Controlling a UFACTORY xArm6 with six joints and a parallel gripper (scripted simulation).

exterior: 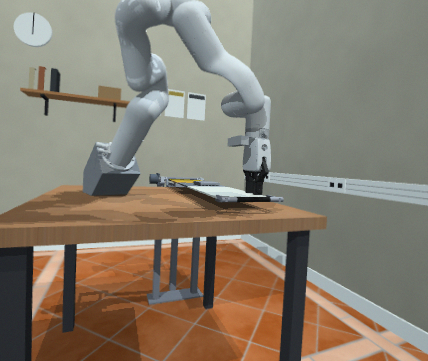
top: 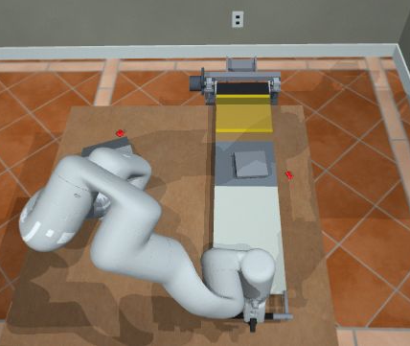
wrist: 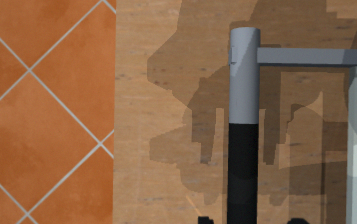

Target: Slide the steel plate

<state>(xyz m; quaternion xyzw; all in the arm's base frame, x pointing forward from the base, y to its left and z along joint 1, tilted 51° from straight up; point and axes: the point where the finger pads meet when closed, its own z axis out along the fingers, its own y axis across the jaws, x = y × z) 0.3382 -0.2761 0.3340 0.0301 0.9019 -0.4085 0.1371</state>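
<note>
The steel plate (top: 251, 164) lies flat on the grey section of the tray's bed (top: 246, 216) (exterior: 223, 191), on the handle side of the tinted band (top: 243, 115) and outside it. The near solid line (top: 243, 130) and far solid line (top: 243, 96) are uncovered. The tray looks low and close to level. Its handle bar (top: 283, 316) (exterior: 253, 199) (wrist: 243, 170), with a black grip, is at the near end above the table. My gripper (top: 253, 325) (exterior: 254, 189) (wrist: 252, 220) points down, partly open, its fingertips on either side of the bar with gaps showing. The lower parts of the fingers are hidden.
A hinge stand (top: 242, 76) with a dark knob (top: 195, 82) carries the tray's far end. Small red markers (top: 120, 133) (top: 289, 174) lie on the wooden table (top: 175, 125) (exterior: 123, 210). My arm's base stands left of the tray. The table's edge (wrist: 115, 150) shows in the wrist view.
</note>
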